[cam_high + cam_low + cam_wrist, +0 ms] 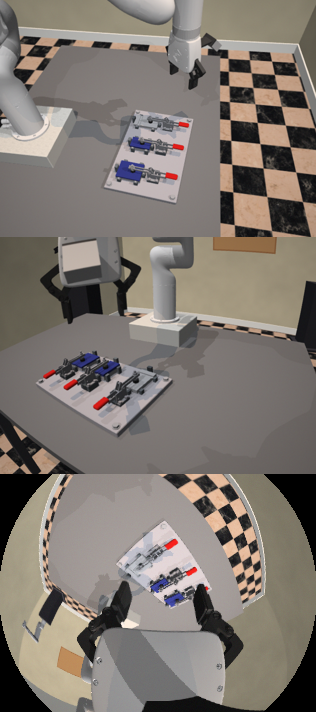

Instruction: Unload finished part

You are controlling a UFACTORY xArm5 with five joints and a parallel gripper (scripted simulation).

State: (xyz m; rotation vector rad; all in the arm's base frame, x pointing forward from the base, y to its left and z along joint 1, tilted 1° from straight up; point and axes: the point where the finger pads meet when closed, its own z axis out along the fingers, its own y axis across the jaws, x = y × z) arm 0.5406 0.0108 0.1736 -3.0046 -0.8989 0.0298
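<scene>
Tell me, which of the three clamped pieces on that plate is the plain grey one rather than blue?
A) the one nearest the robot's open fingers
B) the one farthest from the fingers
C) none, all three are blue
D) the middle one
A: in the top view the grey slotted part sits in the nest nearest the gripper; the two blue blanks lie beyond it.

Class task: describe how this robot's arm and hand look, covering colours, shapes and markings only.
The arm is smooth, pale grey tubing with rounded joints, bolted by a round flange to a whitish square block. The hand has a white boxy body with a faint round logo, small screws and black angular fingers. No cables show.
</scene>
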